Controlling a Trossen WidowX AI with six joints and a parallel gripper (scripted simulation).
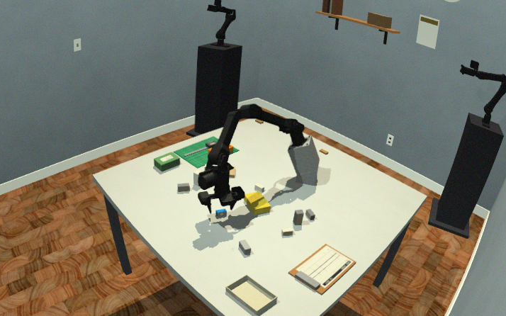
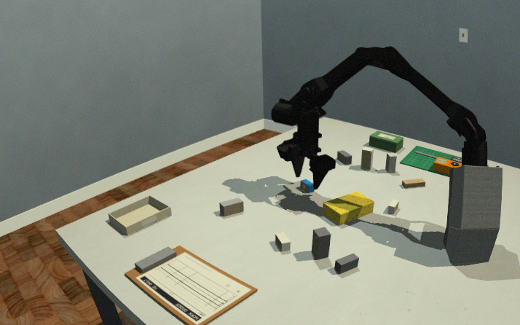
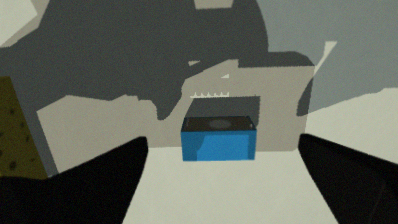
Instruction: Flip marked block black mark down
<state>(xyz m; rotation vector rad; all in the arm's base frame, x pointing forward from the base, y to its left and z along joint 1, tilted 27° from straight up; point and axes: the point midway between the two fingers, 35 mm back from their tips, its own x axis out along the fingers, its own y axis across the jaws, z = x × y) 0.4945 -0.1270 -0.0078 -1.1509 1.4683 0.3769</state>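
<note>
The marked block is a small blue block (image 1: 220, 212) lying flat on the white table near its middle. It also shows in the exterior view (image 2: 306, 185). In the wrist view the blue block (image 3: 219, 139) shows a dark top face, the black mark facing up. My gripper (image 1: 219, 205) hangs just above the block with both fingers spread wide, one on each side of it. In the exterior view the gripper (image 2: 308, 179) has its fingertips close to the table, apart from the block. In the wrist view the gripper (image 3: 220, 165) is open and empty.
A yellow sponge-like block (image 1: 257, 202) lies just right of the blue block. Several small grey and cream blocks (image 2: 320, 242) are scattered around. A clipboard (image 2: 191, 283) and a shallow tray (image 2: 139, 214) sit at the near edge. A green box (image 2: 386, 141) and a green mat (image 2: 430, 159) lie far back.
</note>
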